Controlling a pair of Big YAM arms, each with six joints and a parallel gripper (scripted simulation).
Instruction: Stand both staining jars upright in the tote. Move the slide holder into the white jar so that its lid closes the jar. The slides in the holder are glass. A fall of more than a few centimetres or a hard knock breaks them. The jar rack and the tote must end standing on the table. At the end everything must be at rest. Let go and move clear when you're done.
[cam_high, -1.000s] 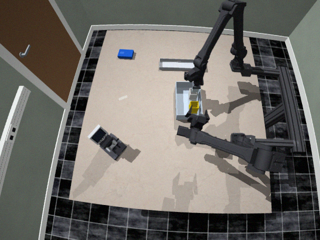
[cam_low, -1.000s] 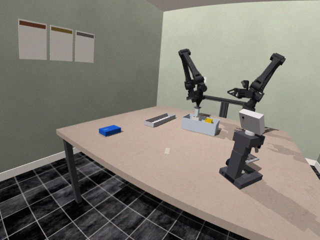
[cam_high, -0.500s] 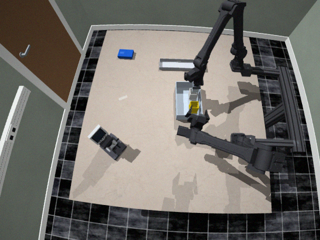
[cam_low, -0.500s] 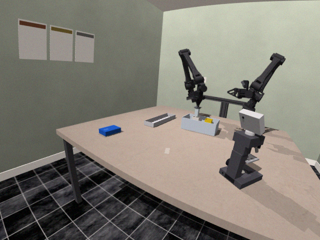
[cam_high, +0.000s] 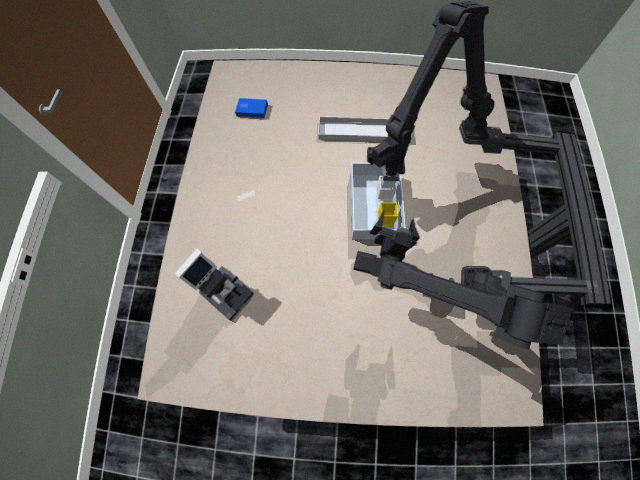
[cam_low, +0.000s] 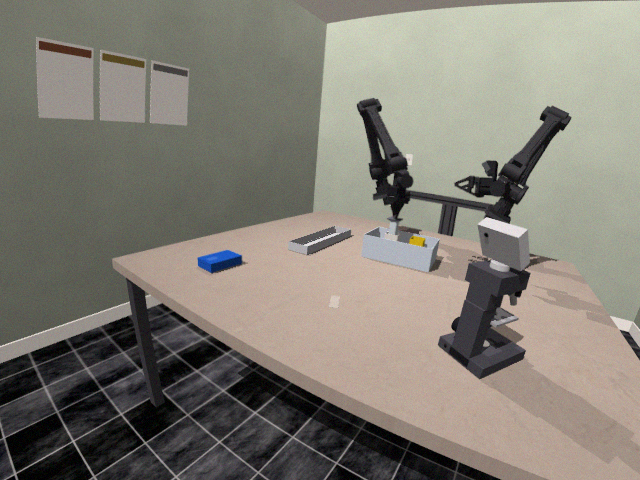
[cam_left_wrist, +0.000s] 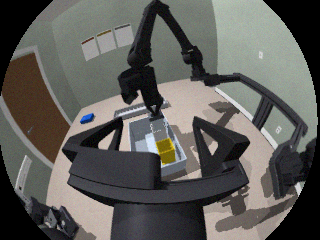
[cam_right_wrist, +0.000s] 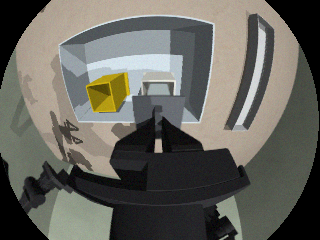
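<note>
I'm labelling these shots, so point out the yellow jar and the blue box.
Yellow jar (cam_right_wrist: 116, 95): right wrist view, on its side wall.
Blue box (cam_low: 220, 260): exterior view, on its side.

Beyond the left claw's (cam_left_wrist: 159, 142) spread fingers, a yellow jar (cam_left_wrist: 165, 151) stands in the tote (cam_left_wrist: 140, 151).
</note>
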